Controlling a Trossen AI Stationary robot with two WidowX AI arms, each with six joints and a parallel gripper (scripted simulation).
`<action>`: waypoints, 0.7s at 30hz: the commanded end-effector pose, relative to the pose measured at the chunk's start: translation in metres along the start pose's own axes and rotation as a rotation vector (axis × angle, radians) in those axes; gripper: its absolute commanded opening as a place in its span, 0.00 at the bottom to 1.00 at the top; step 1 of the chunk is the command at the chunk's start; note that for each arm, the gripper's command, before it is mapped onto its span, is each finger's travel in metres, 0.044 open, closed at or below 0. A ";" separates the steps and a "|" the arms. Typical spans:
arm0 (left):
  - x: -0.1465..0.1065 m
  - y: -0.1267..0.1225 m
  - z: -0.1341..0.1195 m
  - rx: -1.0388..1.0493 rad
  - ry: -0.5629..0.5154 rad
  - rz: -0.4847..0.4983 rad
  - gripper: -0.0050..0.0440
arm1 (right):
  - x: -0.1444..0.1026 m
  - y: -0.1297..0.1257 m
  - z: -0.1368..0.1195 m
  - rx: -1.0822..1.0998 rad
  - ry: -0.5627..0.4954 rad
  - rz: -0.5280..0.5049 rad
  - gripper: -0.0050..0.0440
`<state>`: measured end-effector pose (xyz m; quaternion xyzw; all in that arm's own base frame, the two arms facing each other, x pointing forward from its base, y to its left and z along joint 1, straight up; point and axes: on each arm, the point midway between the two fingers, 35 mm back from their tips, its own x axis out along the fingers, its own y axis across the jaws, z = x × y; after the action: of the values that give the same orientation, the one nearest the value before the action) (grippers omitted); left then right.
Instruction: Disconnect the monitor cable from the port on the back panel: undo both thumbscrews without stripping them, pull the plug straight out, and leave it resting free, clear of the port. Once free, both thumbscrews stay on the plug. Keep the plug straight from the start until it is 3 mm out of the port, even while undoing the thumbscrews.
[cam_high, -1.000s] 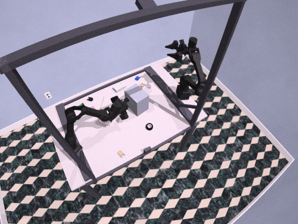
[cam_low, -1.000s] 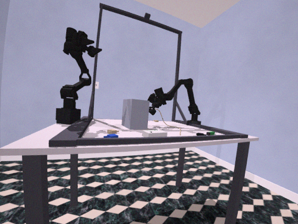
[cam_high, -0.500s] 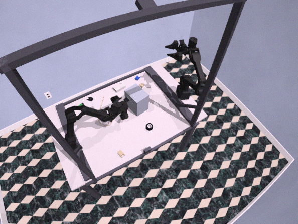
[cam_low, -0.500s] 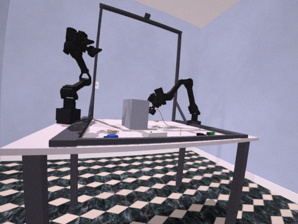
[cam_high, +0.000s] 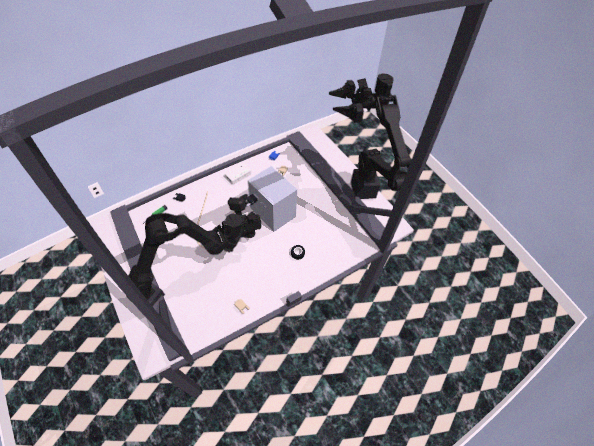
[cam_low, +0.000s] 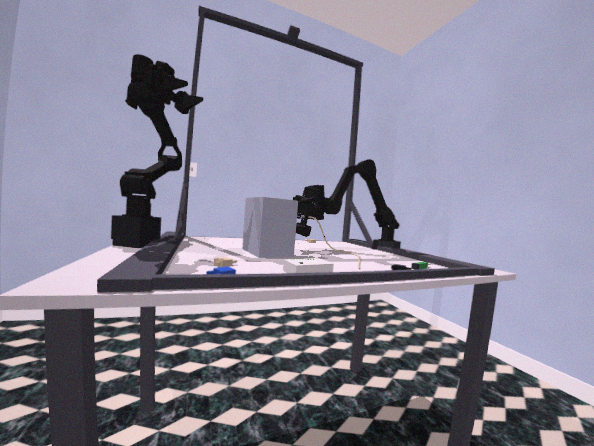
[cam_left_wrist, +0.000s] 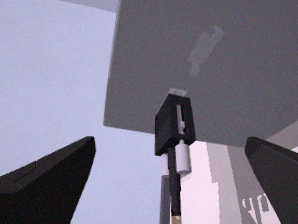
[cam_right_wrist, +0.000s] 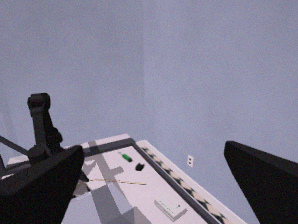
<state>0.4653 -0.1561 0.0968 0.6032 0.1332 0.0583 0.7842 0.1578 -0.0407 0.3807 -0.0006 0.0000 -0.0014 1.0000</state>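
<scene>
The grey box (cam_high: 285, 215) (cam_low: 270, 230) (cam_left_wrist: 150, 60) stands on the table. In the left wrist view the black plug (cam_left_wrist: 167, 127) sits at the light port (cam_left_wrist: 178, 92) on its panel; whether it is fully seated I cannot tell. Two pale thumbscrews, a near one (cam_left_wrist: 183, 159) and a partly hidden one (cam_left_wrist: 165, 167), stick out of its rear beside the cable (cam_left_wrist: 174, 187) (cam_low: 325, 240) (cam_high: 203, 207). My left gripper (cam_left_wrist: 172, 144) (cam_high: 256, 210) (cam_low: 300, 216) is wide open, its fingers on either side of the plug with gaps. My right gripper (cam_right_wrist: 155, 150) (cam_high: 333, 100) (cam_low: 194, 91) is open and empty, high up.
A white device (cam_high: 237, 174) (cam_low: 308, 266) (cam_right_wrist: 170, 209), a blue piece (cam_high: 274, 155) (cam_low: 222, 271) and a tan piece (cam_high: 283, 170) lie near the box. A black ring (cam_high: 292, 253), another tan piece (cam_high: 241, 305), a green item (cam_high: 159, 210) and a small black item (cam_high: 179, 197) lie farther off. Frame posts surround the table.
</scene>
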 end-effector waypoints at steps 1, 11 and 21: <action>-0.004 0.002 -0.001 0.073 0.014 0.058 1.00 | 0.000 0.001 0.003 -0.004 -0.001 0.003 1.00; -0.006 0.002 -0.002 0.076 0.015 0.060 0.71 | 0.000 0.001 0.003 -0.004 -0.001 0.003 1.00; -0.005 0.000 0.029 0.074 0.015 0.060 1.00 | 0.000 0.001 0.003 -0.004 -0.001 0.003 1.00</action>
<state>0.4629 -0.1630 0.0900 0.6418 0.1364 0.0775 0.7507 0.1578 -0.0407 0.3807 -0.0006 0.0000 -0.0014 1.0000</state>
